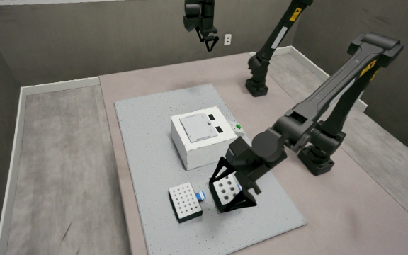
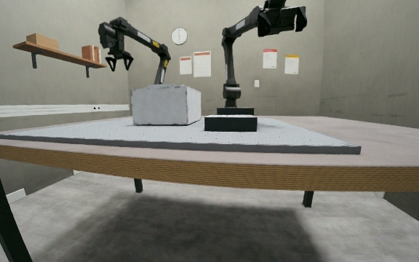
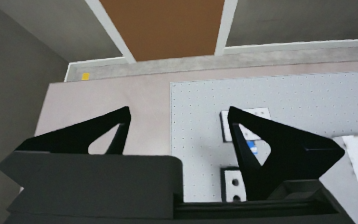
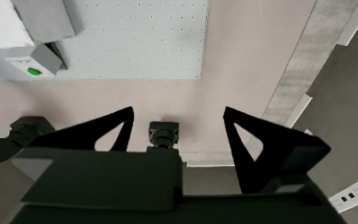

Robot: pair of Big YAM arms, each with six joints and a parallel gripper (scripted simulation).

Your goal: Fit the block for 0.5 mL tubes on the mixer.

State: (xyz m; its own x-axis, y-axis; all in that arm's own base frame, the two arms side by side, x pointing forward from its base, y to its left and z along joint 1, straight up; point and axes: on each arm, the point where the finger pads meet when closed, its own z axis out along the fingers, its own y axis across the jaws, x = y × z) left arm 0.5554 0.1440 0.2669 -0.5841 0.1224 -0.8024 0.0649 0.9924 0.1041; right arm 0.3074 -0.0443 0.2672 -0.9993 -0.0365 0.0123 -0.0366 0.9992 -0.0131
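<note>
The white mixer stands on the grey mat with its bare plate on top. A block with many small holes lies flat, its blue lever on one side. A block with fewer, larger holes lies flat beside it. The printed sizes are not readable. My left gripper is open and empty, high above the mat. My right gripper is open and empty, high up, away from the blocks.
The pegboard-like mat lies on the pinkish table. A small box with a green button adjoins the mixer. The mixer stands near the two blocks, with a gap between them.
</note>
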